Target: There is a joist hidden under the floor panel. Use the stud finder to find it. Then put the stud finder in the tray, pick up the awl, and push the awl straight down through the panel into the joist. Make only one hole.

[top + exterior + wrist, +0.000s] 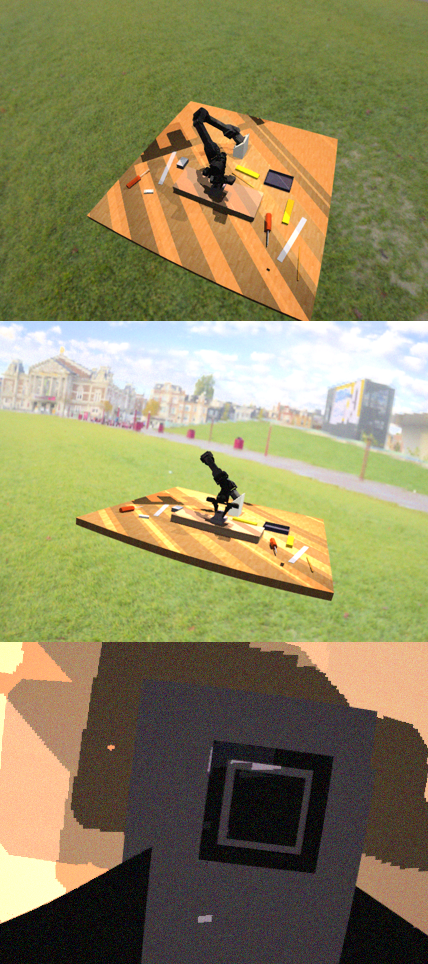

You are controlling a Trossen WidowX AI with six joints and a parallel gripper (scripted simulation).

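My gripper [217, 188] [218, 515] [239, 868] is shut on the stud finder [216, 194] [218, 519] [175, 792], a dark grey block. It sits upright at the middle of the pinkish floor panel [242, 201] [243, 530]; whether it touches the panel is hard to tell. Its square display looks dark in the wrist view. The dark tray [278, 181] [276, 528] is empty, right of the panel. One red-handled tool [268, 222] [273, 543] lies right of the panel, another red-handled tool [133, 181] [126, 509] at far left. Which is the awl is unclear.
A pale upright board [241, 149] [237, 506] stands behind the panel. Yellow bars [247, 171] [288, 211] lie near the tray. White strips [167, 168] [292, 239] lie on both sides. A grey block [182, 162] is behind the panel's left end.
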